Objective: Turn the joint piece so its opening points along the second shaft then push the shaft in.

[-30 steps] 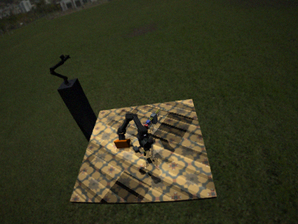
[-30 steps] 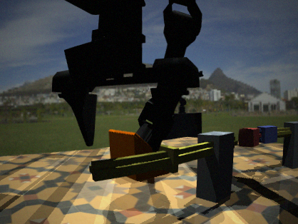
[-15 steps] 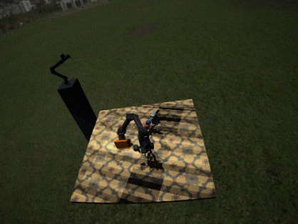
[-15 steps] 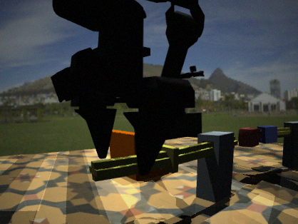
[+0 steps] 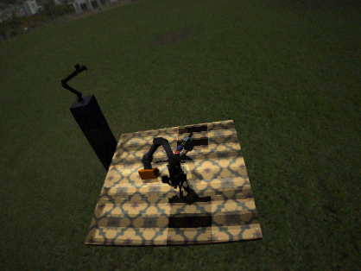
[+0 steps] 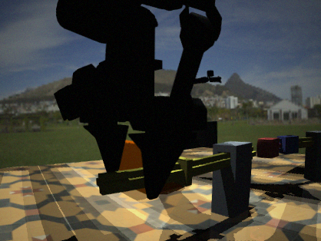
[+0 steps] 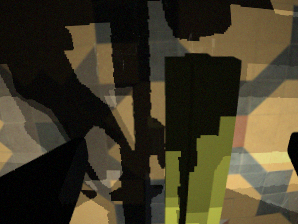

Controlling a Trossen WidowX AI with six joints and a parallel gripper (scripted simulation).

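Observation:
My gripper [image 6: 132, 181] [image 5: 178, 180] is open, and its two black fingers straddle the free end of the olive-green second shaft [image 6: 203, 163] [image 7: 200, 216] without closing on it. This shaft runs through a grey block [image 6: 232, 176] toward the red square joint piece [image 6: 268, 147] [image 5: 177, 152]. A gap shows between the shaft's far end and the joint piece. A blue part [image 6: 289, 143] [image 5: 186, 141] sits just behind the joint, on the first shaft. The first shaft's dark block [image 6: 312, 157] stands at the right edge. In the wrist view the shaft runs up the middle, its top in shadow.
The arm's orange base [image 5: 148, 173] [image 6: 130, 153] sits behind the shaft. Everything stands on a patterned tile mat [image 5: 224, 216] laid on grass. A tall black pillar [image 5: 92, 129] with a camera arm stands off the mat's far left corner.

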